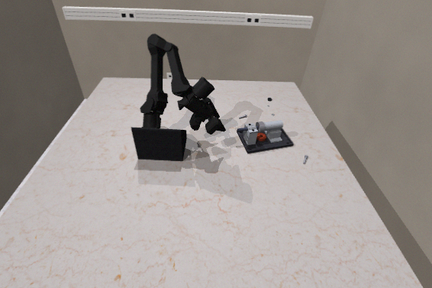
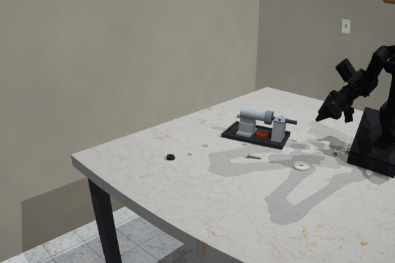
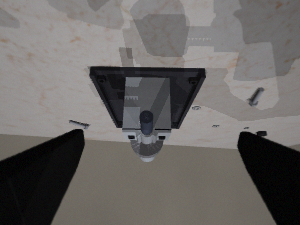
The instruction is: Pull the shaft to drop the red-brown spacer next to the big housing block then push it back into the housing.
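item: shaft-and-housing fixture on a dark base plate (image 2: 230,134), standing on the marble counter (image 2: 216,211).

- big housing block (image 2: 252,119): grey, with a cylindrical barrel on top, at the far end of the plate from my arm.
- small block (image 2: 278,129): at the near end; the shaft (image 2: 289,121) pokes out of it toward my gripper as a dark stub. in the wrist view i look almost straight down its end (image 3: 146,120).
- red-brown spacer (image 2: 262,134): lying flat on the base plate between the two blocks, under the shaft line. i judge it already off the shaft, so the pull-back part looks done.
- other spacers: too small to make out on the shaft; i cannot tell their count or seating.
- gripper (image 2: 334,116): in the air near the stub's end but not touching it, fingers spread wide apart with nothing between them.
- loose hardware on the counter: a bolt (image 2: 253,156), a pale washer (image 2: 301,165), a black ring (image 2: 170,157), all apart from the fixture.

remaining, in my judgement: push the protruding shaft fully home into the housing.
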You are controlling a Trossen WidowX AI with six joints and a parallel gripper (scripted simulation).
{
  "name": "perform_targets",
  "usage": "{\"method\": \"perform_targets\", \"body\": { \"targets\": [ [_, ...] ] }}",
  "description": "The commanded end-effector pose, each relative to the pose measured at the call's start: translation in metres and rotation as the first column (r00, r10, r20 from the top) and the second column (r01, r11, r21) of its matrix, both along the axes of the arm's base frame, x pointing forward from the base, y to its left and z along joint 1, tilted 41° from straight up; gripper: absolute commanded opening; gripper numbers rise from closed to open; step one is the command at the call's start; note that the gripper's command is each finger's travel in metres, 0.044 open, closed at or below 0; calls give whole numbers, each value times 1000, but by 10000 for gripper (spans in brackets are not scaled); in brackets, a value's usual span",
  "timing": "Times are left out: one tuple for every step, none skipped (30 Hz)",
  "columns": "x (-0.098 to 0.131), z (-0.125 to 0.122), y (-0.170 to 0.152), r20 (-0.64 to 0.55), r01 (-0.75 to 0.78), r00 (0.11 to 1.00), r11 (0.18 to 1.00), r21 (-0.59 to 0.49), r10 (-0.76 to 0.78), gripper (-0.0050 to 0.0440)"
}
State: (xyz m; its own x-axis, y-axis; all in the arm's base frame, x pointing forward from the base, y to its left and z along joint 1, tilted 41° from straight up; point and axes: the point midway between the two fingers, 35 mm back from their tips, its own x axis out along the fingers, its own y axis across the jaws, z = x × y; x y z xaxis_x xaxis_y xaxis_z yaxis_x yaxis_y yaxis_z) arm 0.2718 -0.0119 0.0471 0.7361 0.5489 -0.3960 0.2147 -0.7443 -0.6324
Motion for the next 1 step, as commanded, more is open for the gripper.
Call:
{"method": "perform_targets", "body": {
  "targets": [
    [4,7,-5,29,4,1000,1000,-19,-4,440]
  ]
}}
